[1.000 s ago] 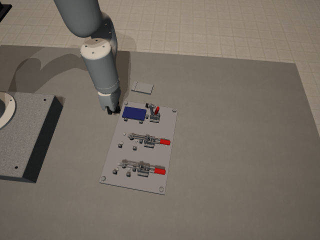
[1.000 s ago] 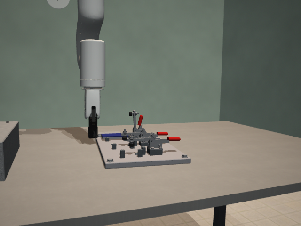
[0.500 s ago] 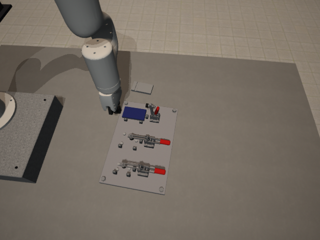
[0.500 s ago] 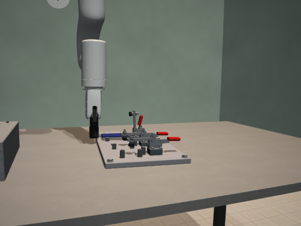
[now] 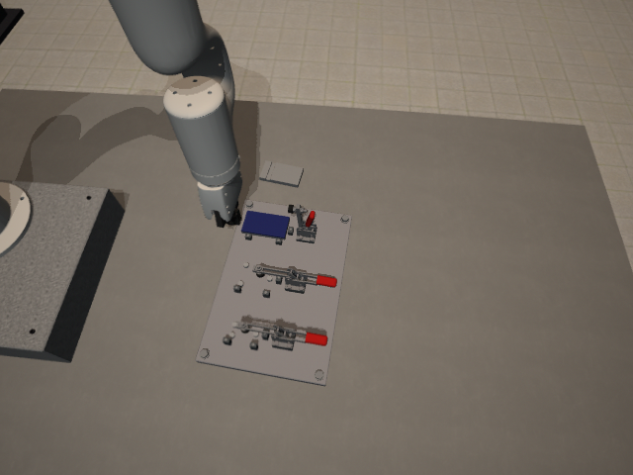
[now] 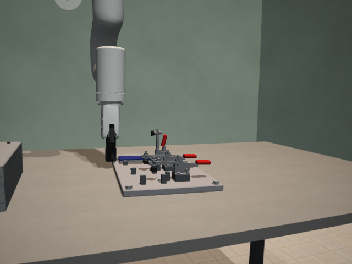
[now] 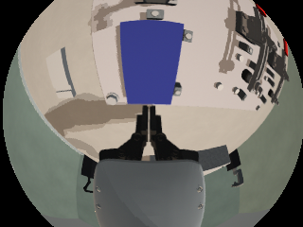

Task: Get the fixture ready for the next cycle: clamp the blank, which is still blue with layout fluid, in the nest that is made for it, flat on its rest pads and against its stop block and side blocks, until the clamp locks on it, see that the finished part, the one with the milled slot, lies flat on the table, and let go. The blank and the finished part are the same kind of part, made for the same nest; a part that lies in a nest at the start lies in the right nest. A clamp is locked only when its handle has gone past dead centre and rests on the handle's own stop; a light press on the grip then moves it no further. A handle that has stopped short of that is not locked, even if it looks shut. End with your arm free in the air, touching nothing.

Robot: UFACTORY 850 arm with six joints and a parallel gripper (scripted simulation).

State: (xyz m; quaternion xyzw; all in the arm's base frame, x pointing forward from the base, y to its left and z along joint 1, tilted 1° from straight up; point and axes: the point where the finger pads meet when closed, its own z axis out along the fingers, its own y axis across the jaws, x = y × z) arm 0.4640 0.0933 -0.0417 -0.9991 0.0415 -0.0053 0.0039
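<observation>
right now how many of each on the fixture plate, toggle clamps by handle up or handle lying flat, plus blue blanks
toggle clamp with handle up: 1
toggle clamps with handle lying flat: 2
blue blank: 1
total: 4

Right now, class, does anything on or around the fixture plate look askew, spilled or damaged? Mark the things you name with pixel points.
Nothing stands out. The blue blank (image 5: 265, 225) (image 6: 130, 158) (image 7: 151, 63) looks square to its blocks, the finished part (image 5: 284, 174) (image 7: 60, 75) lies on the table, and I see no spill or damage.
</observation>
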